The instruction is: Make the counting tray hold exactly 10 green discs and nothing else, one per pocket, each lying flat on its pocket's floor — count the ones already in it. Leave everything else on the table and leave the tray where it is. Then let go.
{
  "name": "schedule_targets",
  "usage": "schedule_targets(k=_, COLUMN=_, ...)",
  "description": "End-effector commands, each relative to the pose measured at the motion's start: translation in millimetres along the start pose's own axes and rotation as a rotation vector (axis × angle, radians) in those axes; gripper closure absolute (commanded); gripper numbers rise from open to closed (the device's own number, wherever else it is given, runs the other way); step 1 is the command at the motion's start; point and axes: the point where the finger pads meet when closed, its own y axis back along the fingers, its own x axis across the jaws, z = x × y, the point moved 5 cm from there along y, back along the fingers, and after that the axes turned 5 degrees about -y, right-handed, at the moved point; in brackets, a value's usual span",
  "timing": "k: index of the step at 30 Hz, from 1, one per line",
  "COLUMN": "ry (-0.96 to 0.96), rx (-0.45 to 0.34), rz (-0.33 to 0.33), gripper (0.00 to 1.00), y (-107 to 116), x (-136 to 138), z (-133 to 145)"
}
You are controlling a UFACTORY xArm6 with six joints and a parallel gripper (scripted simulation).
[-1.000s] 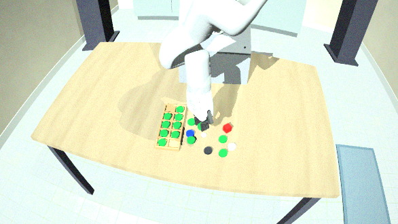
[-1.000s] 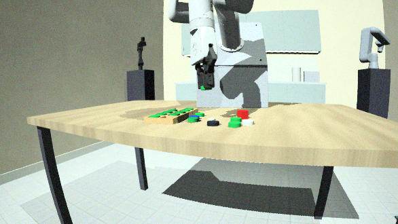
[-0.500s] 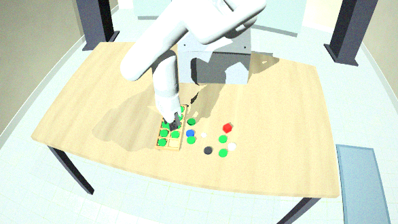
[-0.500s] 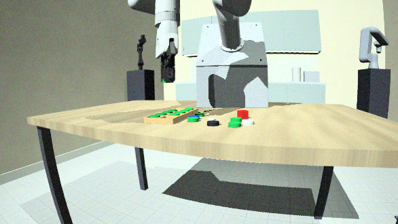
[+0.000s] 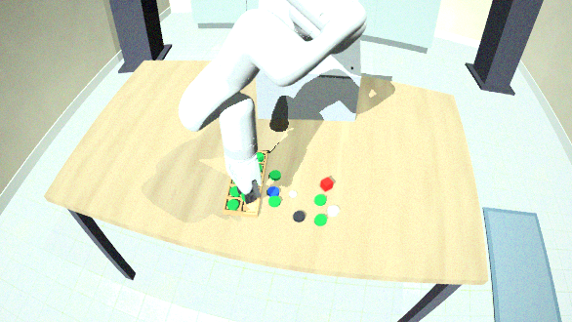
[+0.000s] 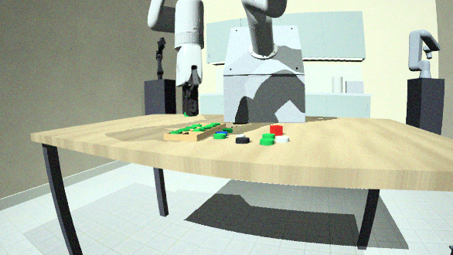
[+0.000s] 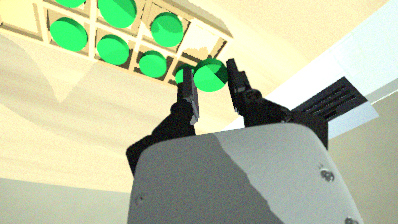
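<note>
The wooden counting tray lies on the table left of centre, with several green discs lying in its pockets. My gripper is shut on a green disc and holds it in the air over the tray. In the exterior view the gripper hangs clearly above the tray. The arm hides part of the tray in the overhead view. In the wrist view one pocket next to the held disc looks empty.
Right of the tray lie loose green discs, one more green disc, a blue disc, a red block, two white discs and a dark disc. The robot base stands behind.
</note>
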Motion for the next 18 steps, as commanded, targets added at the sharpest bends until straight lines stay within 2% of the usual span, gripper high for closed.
schedule_targets(k=1, ry=0.001, rx=-0.001, rz=-0.001, gripper=1.0, y=-13.0, x=-0.1, z=0.5)
schedule_targets(k=5, ry=0.001, rx=-0.001, rz=-0.005, gripper=1.0, y=-26.4, x=-1.2, z=0.1)
schedule_targets(k=18, ry=0.001, rx=0.0, rz=-0.006, gripper=1.0, y=-35.1, x=-1.3, z=0.1)
